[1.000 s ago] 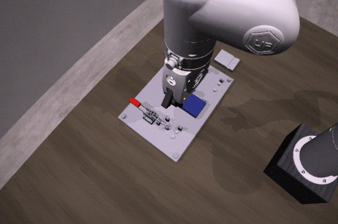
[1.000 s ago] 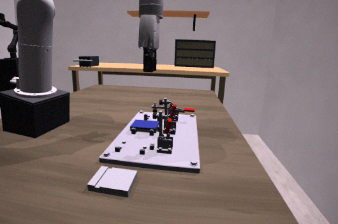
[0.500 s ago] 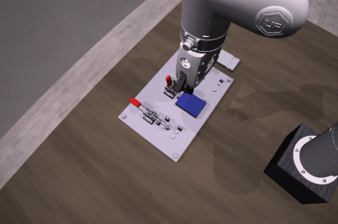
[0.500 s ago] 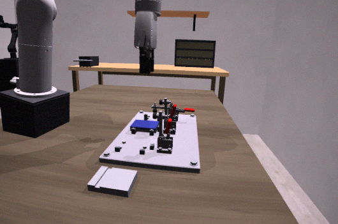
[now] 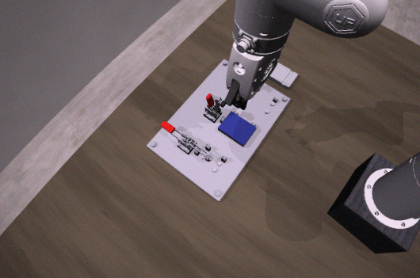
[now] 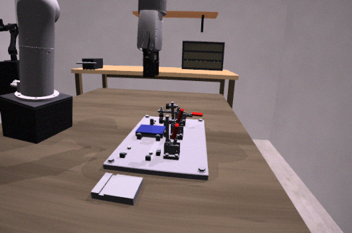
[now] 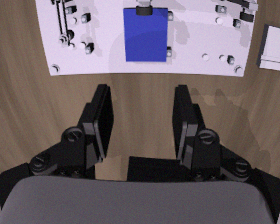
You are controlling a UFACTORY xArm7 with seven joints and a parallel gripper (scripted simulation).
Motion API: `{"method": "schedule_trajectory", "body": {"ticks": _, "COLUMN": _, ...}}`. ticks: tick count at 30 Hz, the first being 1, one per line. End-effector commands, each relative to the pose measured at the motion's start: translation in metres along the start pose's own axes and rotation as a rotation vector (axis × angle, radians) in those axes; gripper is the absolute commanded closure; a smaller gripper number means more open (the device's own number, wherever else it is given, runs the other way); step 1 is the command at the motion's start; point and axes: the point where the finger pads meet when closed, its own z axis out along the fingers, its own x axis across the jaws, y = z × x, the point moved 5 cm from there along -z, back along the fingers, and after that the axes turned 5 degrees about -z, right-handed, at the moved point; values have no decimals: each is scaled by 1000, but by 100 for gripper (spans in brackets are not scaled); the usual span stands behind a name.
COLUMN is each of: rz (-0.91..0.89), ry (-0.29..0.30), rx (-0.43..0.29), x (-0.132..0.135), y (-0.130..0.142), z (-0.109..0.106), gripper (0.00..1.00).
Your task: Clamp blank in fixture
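Note:
The blue blank [image 5: 238, 128] [image 6: 151, 129] [image 7: 146, 37] sits in the middle nest of the pale fixture plate [image 5: 190, 174] [image 6: 194, 164] [image 7: 116, 65] and looks level. Two side blocks stand along one edge; its seating on the pads is hidden. The middle clamp's red handle [image 5: 210, 100] [image 6: 180, 115] is raised, its arm upright. The near clamp's red handle [image 6: 175, 131] in the exterior view is also raised. The finished part [image 5: 284, 74] [image 6: 117, 188] [image 7: 275, 47] lies flat on the table, its slot upward. My gripper [image 5: 234, 104] [image 6: 151, 74] [image 7: 142, 102] is open and empty, high above the fixture.
The third clamp's red handle [image 5: 167, 127] [image 6: 197, 114] lies nearly level outward, its arm down over an empty nest. Small blocks and pads of the other empty nest stand near the finished part. The robot's dark base block [image 5: 357, 204] [image 6: 36, 121] stands beside the fixture.

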Motion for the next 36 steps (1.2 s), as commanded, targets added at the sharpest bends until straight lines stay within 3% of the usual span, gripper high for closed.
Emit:
{"method": "schedule_trajectory", "body": {"ticks": 1, "rz": 0, "ry": 0, "rx": 3, "x": 0, "y": -1, "z": -1, "gripper": 53}}
{"method": "schedule_trajectory", "body": {"ticks": 5, "rz": 0, "ry": 0, "rx": 3, "x": 0, "y": -1, "z": 3, "gripper": 53}}
{"method": "schedule_trajectory", "body": {"ticks": 15, "rz": 0, "ry": 0, "rx": 3, "x": 0, "y": -1, "z": 58, "gripper": 53}}
{"method": "schedule_trajectory", "body": {"ticks": 24, "rz": 0, "ry": 0, "rx": 3, "x": 0, "y": -6, "z": 59, "gripper": 53}}
{"method": "schedule_trajectory", "body": {"ticks": 36, "rz": 0, "ry": 0, "rx": 3, "x": 4, "y": -53, "z": 59, "gripper": 53}}
